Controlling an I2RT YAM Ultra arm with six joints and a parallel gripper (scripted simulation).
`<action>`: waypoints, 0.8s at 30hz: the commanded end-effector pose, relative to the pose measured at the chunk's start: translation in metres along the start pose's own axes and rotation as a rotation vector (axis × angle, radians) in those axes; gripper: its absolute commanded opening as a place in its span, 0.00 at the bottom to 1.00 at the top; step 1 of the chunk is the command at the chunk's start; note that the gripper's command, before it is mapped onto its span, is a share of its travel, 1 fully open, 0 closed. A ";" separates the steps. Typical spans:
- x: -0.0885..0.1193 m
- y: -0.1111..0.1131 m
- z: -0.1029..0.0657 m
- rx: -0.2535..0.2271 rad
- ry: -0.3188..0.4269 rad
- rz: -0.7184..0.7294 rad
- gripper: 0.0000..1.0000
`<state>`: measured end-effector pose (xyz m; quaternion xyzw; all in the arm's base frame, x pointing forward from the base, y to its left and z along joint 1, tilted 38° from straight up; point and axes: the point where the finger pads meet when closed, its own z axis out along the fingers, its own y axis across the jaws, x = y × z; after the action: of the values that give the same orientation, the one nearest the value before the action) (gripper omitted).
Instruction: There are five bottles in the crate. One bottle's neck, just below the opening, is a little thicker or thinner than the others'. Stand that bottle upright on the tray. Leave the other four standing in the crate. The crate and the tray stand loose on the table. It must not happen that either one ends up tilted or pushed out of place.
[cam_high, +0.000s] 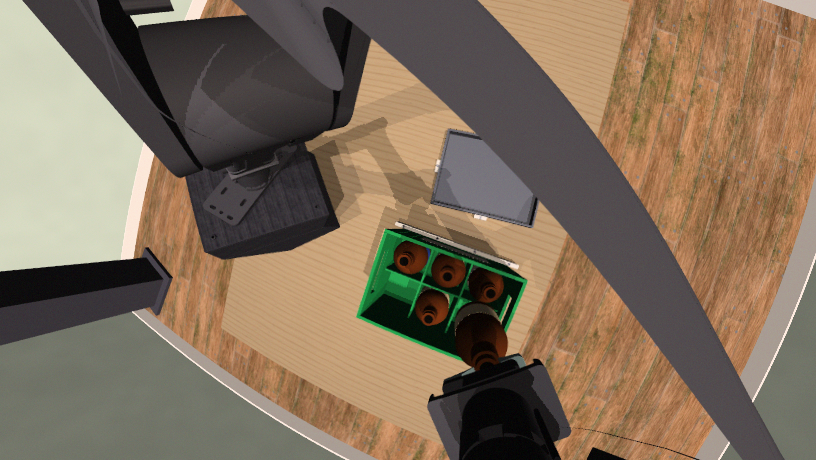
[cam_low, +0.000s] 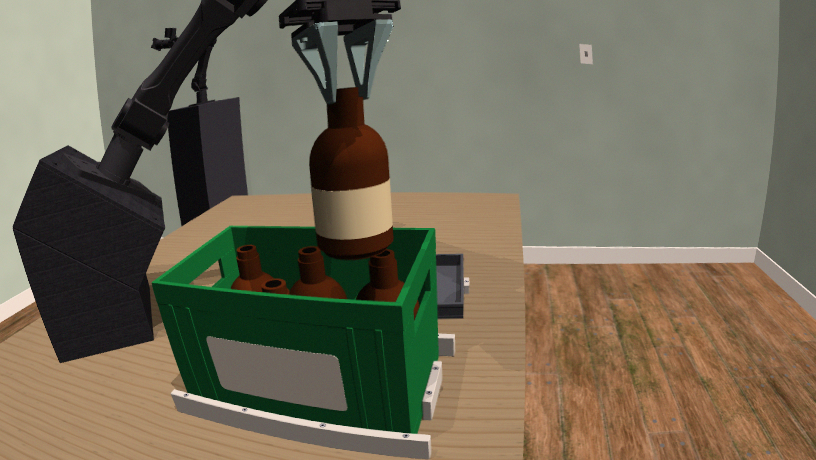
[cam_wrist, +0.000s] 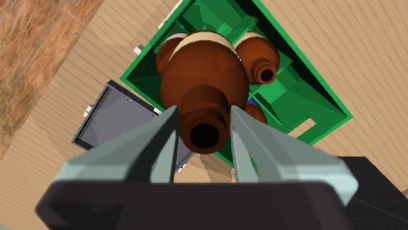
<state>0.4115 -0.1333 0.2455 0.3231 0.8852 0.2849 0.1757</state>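
My gripper is shut on the neck of a brown bottle with a cream label. The bottle hangs nearly upright above the green crate, its base near the height of the crate's rim in the exterior view. Several other brown bottles stand in the crate's compartments, one in the near row and others in the tray-side row. The dark grey tray holds nothing in its visible part. Differences in neck thickness cannot be told.
White strips lie on the table beside the crate, and small white blocks sit at the tray's edges. The tray lies just beyond the crate's long side. The arm's dark base stands left of the crate.
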 end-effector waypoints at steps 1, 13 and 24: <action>0.000 0.007 -0.021 -0.002 -0.070 -0.012 0.00; 0.019 0.019 -0.024 -0.002 -0.073 -0.008 0.00; 0.048 0.042 -0.024 -0.007 -0.063 -0.025 0.00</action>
<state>0.3891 -0.0855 0.2616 0.3204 0.8867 0.2852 0.1725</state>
